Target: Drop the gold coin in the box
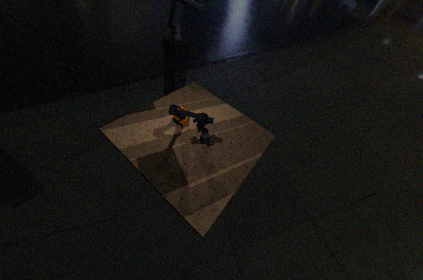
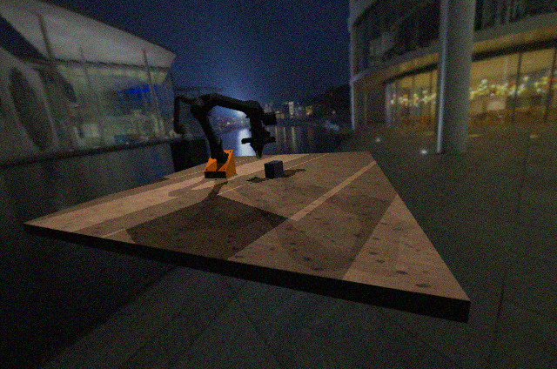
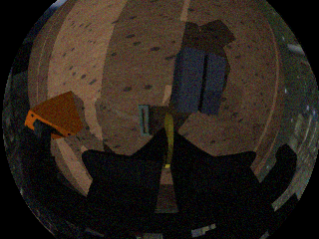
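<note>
Hand grasping gold coin on edge, above counter. Slotted box lies ahead and right in wrist view; slot runs roughly parallel to coin's visible edge.

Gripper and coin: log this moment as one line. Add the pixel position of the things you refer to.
gripper [image 1: 204, 136] [image 2: 258, 156] [image 3: 165, 131]: shut on gold coin [image 3: 169, 136] | coin: on edge, raised | green holder [image 3: 144, 120]: coin out | slotted box [image 2: 273, 169] [image 3: 190, 82]: coin outside

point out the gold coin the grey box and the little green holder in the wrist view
Gold coin [image 3: 169, 136]: wrist view, mid-face.
Grey box [image 3: 190, 82]: wrist view, lid left of the slot.
Green holder [image 3: 141, 120]: wrist view, its left rim.
</note>
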Tool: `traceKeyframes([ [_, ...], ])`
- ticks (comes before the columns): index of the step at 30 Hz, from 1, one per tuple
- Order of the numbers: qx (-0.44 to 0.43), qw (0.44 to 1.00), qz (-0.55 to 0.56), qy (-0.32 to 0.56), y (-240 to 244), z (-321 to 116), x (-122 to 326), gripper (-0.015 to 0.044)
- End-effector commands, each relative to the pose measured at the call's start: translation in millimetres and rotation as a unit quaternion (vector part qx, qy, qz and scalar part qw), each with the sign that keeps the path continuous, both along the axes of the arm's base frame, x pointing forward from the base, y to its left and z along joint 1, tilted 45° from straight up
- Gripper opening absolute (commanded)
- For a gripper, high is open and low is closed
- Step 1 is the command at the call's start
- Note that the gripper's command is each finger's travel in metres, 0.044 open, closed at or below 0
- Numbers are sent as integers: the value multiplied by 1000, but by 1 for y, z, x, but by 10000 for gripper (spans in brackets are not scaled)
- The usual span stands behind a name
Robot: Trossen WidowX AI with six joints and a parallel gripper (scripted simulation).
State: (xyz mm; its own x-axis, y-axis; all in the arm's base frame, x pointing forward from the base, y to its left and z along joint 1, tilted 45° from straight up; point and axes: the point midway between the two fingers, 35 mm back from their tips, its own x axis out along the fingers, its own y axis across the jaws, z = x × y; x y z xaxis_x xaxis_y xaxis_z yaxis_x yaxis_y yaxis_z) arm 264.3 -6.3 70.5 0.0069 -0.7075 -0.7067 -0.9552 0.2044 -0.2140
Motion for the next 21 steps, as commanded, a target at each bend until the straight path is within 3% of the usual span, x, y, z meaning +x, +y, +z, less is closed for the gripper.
traceKeyframes([
  [1, 2, 1000, -2, 0, 4, -4, 9, 0],
  [21, 3, 1000, -2, -1, 20, -26, 55, 0],
])
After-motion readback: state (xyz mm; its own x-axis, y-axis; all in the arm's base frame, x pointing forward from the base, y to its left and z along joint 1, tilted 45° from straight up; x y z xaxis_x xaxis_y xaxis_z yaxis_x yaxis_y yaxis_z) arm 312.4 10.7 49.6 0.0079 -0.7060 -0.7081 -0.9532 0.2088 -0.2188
